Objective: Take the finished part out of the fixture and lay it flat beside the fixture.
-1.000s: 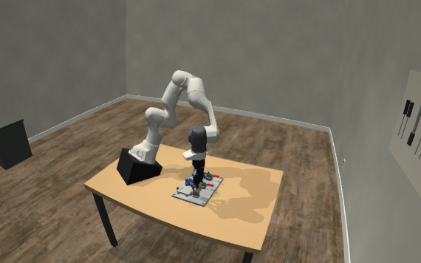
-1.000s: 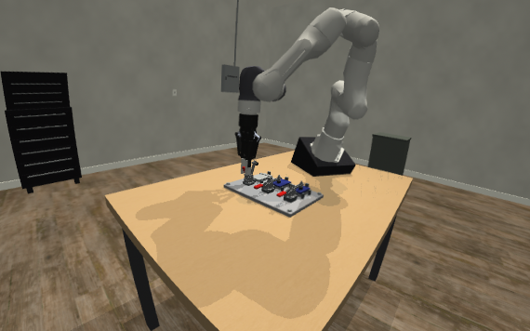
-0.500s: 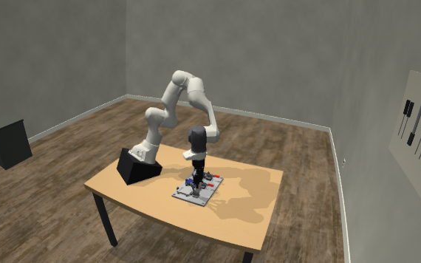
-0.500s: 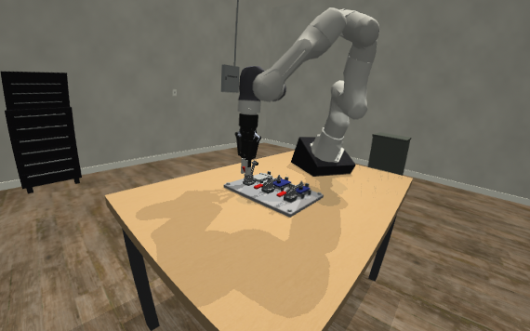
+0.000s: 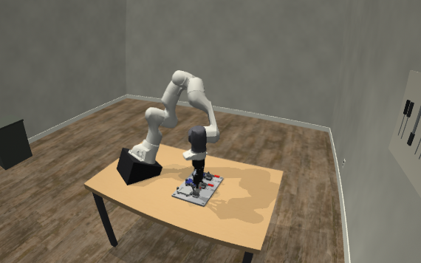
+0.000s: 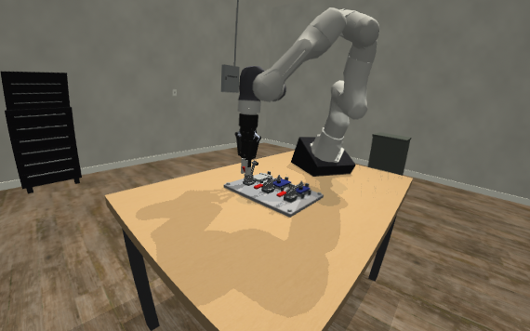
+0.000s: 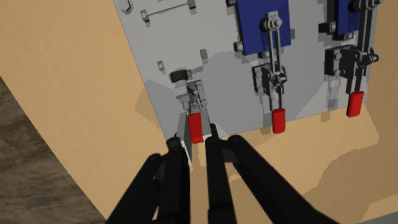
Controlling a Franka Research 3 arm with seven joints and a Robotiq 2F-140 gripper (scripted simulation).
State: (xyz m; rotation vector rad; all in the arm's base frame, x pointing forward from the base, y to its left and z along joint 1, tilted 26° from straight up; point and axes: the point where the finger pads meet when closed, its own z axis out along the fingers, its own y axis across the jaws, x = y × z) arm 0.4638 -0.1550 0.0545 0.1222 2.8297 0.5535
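The grey fixture plate (image 5: 203, 199) (image 6: 275, 205) (image 7: 225, 102) lies on the table. The finished grey part (image 6: 261, 177) (image 7: 165, 21) with its slot sits at the plate's left station in the wrist view. Two blue blanks (image 7: 262, 22) (image 7: 350, 15) (image 6: 280, 183) sit under their closed toggle clamps. My gripper (image 5: 197, 182) (image 6: 246, 163) (image 7: 195, 119) is shut on the red handle (image 7: 195, 126) of the left station's toggle clamp. That handle stands raised above the plate's edge, and its clamp arm is lifted off the finished part.
The other two clamps' red handles (image 7: 278, 121) (image 7: 355, 104) lie flat at the plate's near edge. The arm's black base (image 5: 137, 171) (image 6: 322, 163) stands on the table behind the fixture. The table (image 6: 231, 260) extends in front of and left of the plate.
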